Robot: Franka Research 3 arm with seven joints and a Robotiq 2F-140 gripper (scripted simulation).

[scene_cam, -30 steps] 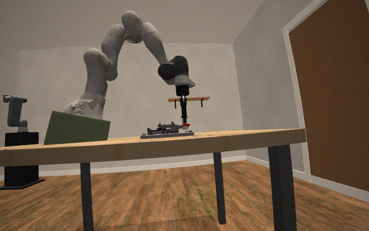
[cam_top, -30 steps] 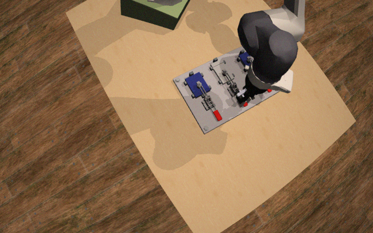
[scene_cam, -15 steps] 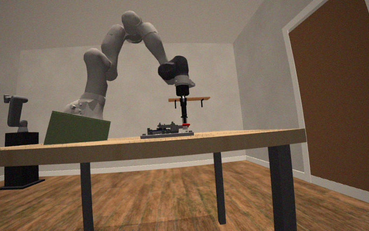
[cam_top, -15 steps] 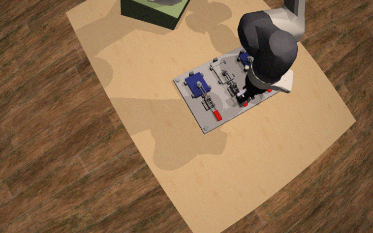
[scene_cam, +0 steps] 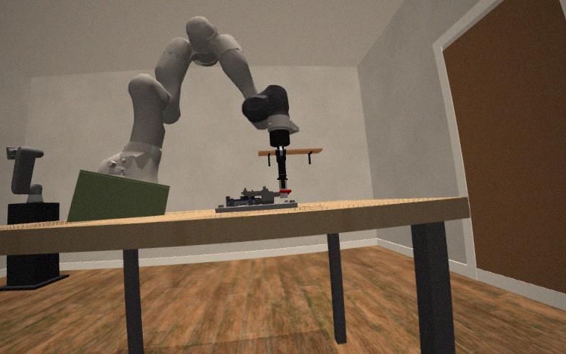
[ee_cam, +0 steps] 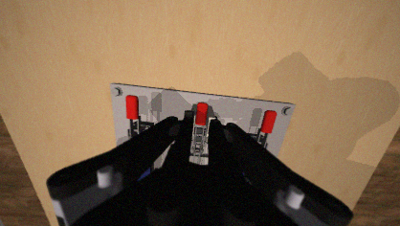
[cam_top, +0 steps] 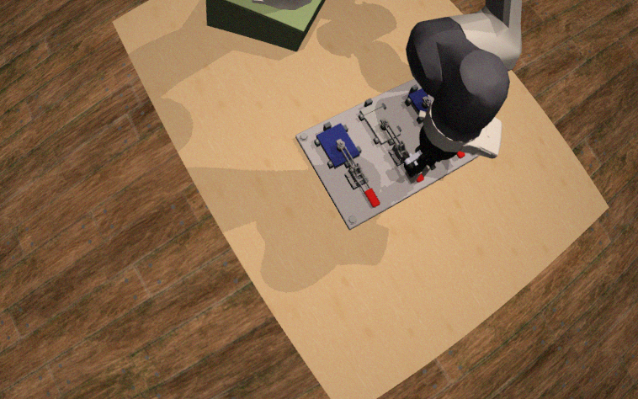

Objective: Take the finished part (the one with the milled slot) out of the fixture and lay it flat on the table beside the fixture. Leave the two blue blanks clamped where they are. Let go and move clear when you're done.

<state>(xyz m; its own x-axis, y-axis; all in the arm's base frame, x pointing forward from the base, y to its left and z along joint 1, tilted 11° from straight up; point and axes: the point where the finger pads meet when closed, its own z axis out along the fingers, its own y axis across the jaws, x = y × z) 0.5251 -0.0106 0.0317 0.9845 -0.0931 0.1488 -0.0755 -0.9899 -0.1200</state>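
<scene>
A grey fixture plate (cam_top: 356,210) (scene_cam: 256,206) (ee_cam: 230,106) lies on the wooden table (cam_top: 272,119). It carries three toggle clamps with red handles. The left clamp (cam_top: 358,172) holds a blue blank (cam_top: 332,140). A second blue blank (cam_top: 417,97) at the far right is partly hidden by the arm. The middle station's part (cam_top: 374,124) is grey like the plate and I cannot make out its slot. My gripper (cam_top: 413,166) (scene_cam: 282,187) (ee_cam: 201,112) points straight down and is shut on the middle clamp's lever (ee_cam: 200,141), just behind its red handle (ee_cam: 202,113) (cam_top: 419,177).
A green box (cam_top: 262,22) (scene_cam: 116,197) stands at the table's back corner by the arm's base. The left red handle (cam_top: 372,197) (ee_cam: 131,106) and the right red handle (cam_top: 460,154) (ee_cam: 268,121) flank my fingers. Bare table surrounds the plate.
</scene>
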